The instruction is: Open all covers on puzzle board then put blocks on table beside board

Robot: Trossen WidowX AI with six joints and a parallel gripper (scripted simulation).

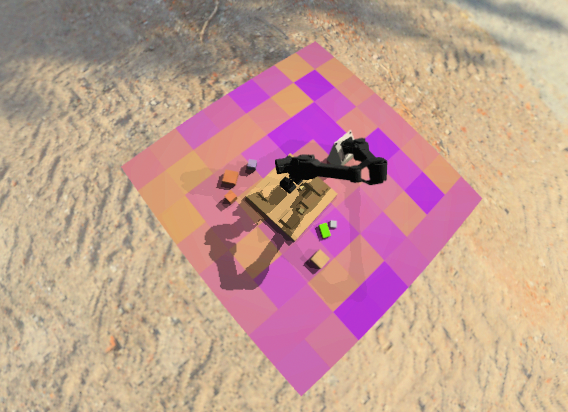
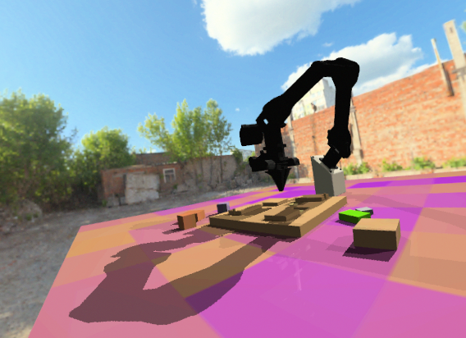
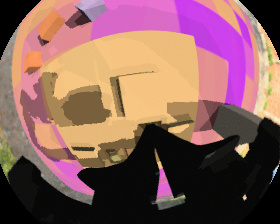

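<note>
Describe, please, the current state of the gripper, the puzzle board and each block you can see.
gripper: shut, raised above the board
puzzle board: flat on the table
green block: resting beside the board
tan block: resting beside the board
larger orange block: resting beside the board
smaller orange block: likewise

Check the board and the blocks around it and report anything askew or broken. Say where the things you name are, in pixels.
Nothing stands out. The puzzle board [image 1: 289,229] [image 2: 254,227] [image 3: 156,45] lies flat, and the green block [image 1: 324,230] [image 2: 354,216] and tan block [image 1: 320,259] [image 2: 375,234] rest beside it, with no visible damage.
</note>
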